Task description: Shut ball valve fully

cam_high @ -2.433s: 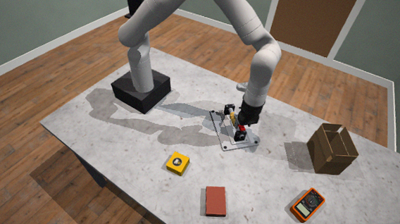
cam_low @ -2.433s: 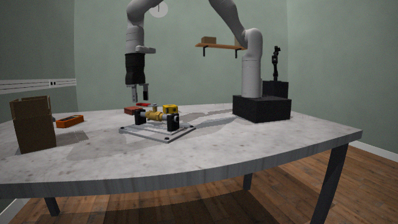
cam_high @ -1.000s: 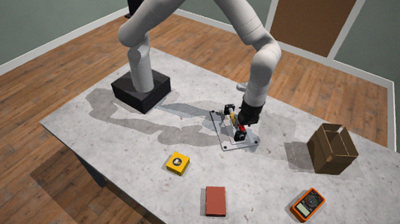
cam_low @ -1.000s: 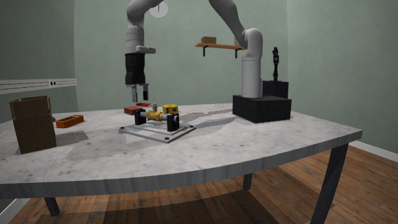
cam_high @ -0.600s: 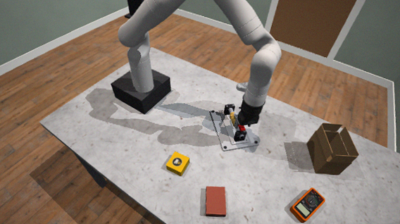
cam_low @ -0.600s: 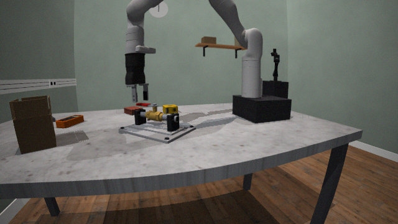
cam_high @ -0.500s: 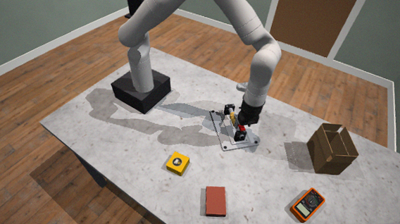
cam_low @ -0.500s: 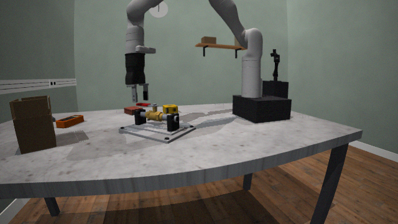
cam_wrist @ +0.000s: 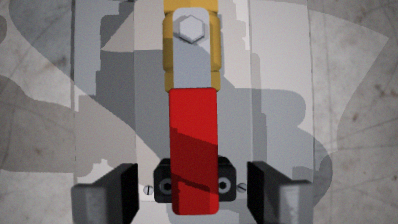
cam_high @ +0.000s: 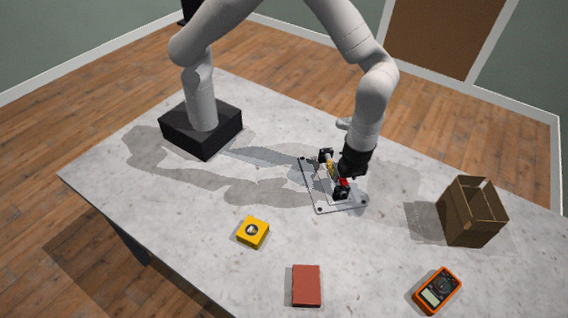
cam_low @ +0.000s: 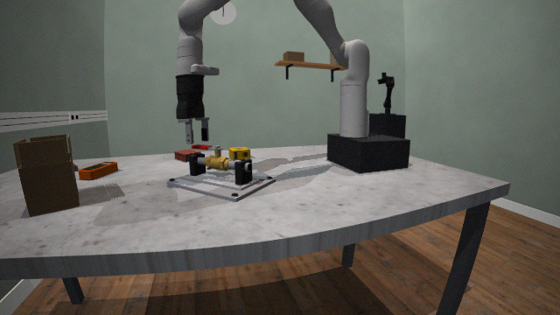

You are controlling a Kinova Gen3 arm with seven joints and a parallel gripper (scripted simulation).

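Observation:
The ball valve (cam_high: 331, 168) (cam_low: 216, 163) has a brass body (cam_wrist: 170, 60) held between two black blocks on a grey metal plate (cam_high: 326, 205) (cam_low: 206, 185) in the middle of the table. Its red handle (cam_high: 343, 182) (cam_low: 201, 147) (cam_wrist: 193, 130) lies flat, in line with the valve body, and reaches over one black block (cam_wrist: 162, 186). My gripper (cam_low: 196, 135) (cam_wrist: 192, 186) is open and empty. It points straight down, just above the free end of the handle, with one finger on either side of it. The fingers do not touch the handle.
A cardboard box (cam_high: 471, 212) (cam_low: 45, 175), an orange multimeter (cam_high: 436, 291) (cam_low: 98, 170), a red block (cam_high: 306, 285) (cam_low: 185, 154) and a yellow block (cam_high: 252, 231) (cam_low: 239, 152) lie around the plate. The arm's black base (cam_high: 200, 128) (cam_low: 368, 152) stands at the table's far side.

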